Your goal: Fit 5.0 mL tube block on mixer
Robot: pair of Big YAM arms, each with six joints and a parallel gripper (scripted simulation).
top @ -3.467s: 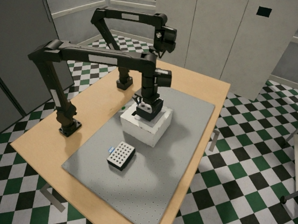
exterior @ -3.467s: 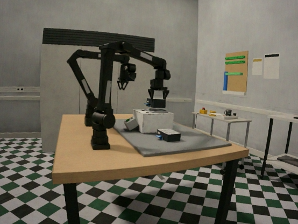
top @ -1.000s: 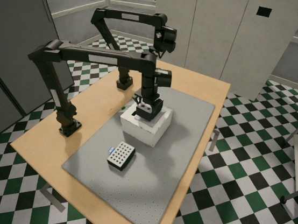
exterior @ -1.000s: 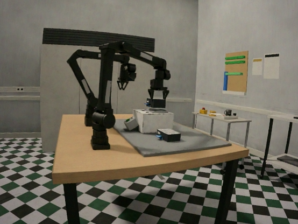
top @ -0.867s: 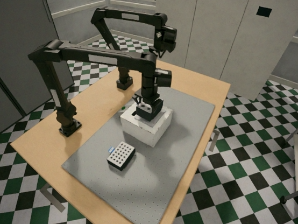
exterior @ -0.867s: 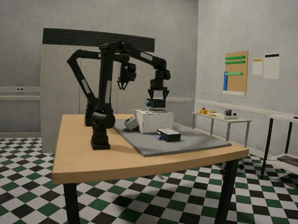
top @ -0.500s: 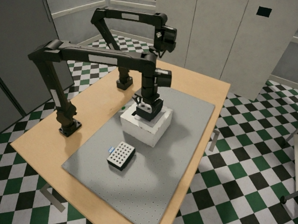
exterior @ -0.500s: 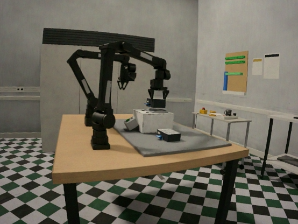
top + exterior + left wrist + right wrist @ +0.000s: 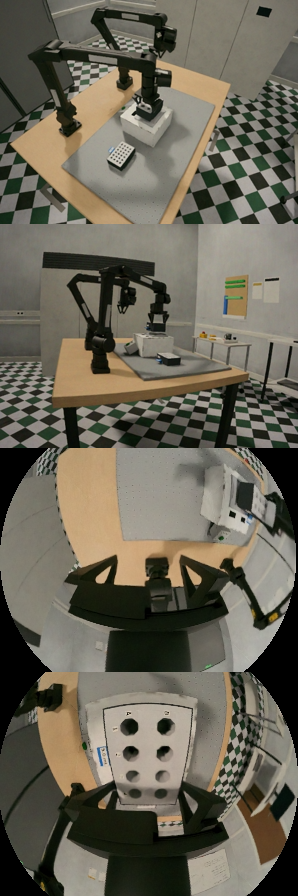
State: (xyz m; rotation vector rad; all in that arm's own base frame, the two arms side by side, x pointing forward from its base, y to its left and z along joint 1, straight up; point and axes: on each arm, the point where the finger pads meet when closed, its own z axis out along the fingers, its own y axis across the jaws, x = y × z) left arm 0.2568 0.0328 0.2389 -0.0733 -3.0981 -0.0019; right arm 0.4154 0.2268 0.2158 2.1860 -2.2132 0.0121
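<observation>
1. Nearest, my right tool [image 9: 148, 103] [image 9: 158, 321] [image 9: 260, 508] [image 9: 148, 782] is clamped on the eight-hole block [image 9: 145, 114] [image 9: 157, 327] [image 9: 246, 496] [image 9: 147, 764]. The block lies between its two fingers, extending beyond their tips; the holes form two columns of four. The lettering on its blue label [image 9: 147, 328] [image 9: 250, 519] [image 9: 102, 756] is too small for me to read surely.

2. Directly below is the mixer's plate [image 9: 153, 122] [image 9: 158, 334] [image 9: 233, 490], largely masked by block and tool. I cannot tell whether the block's rear edge meets the lip; the latch is hidden.

3. The one mixer [image 9: 137, 129] [image 9: 156, 346] [image 9: 214, 495] [image 9: 96, 727], white-bodied, stands on the single grey mat [image 9: 175, 172] [image 9: 204, 366] [image 9: 160, 498] [image 9: 210, 722], which covers part of the worktop [image 9: 40, 145] [image 9: 78, 375] [image 9: 85, 508] [image 9: 55, 747].

4. Beside the mixer, apart from it, the second block [image 9: 121, 155] [image 9: 169, 358] rests on the mat, many small holes upward, its one blue lever [image 9: 111, 149] [image 9: 159, 361] projecting; its print is illegible.

5. Farther off, my left tool [image 9: 161, 56] [image 9: 122, 312] [image 9: 148, 558] hangs released, its two fingers spread, well apart from both blocks.

6. Beyond, one side table [image 9: 245, 344] carries small items, some indistinct.
</observation>
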